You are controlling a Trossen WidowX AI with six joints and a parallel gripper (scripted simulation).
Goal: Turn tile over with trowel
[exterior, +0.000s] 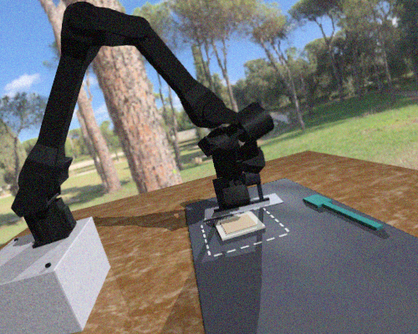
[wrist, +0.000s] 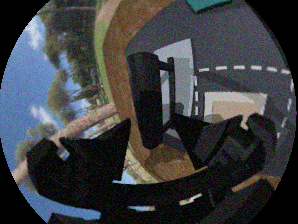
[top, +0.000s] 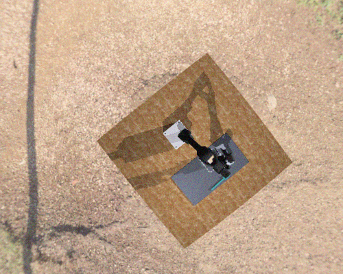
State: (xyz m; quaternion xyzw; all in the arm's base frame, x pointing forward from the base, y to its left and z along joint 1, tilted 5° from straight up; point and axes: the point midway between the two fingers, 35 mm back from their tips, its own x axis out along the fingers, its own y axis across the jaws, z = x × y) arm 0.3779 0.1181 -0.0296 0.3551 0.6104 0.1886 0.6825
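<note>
The trowel has a light grey blade (exterior: 275,199) (wrist: 184,80) and a black handle (wrist: 142,100) raised above it. The blade appears to lie on the mat (top: 191,185) (exterior: 342,284), behind the dashed outline (exterior: 231,250) (wrist: 240,67). My gripper (exterior: 233,197) (wrist: 150,117) is open around the handle, with a gap beside it in the wrist view. The pale tile (exterior: 239,225) (wrist: 237,106) lies inside the outline, apart from the blade, with a tan panel facing up. Its underside is hidden. In the top view the arm covers the tile and most of the trowel.
A teal tool (top: 218,184) (exterior: 350,215) (wrist: 207,4) lies on the mat near its outer long edge. The arm's white base block (top: 171,137) (exterior: 83,267) stands on the brown table (top: 263,147) beyond the mat. The arm arches over from the base to the trowel.
</note>
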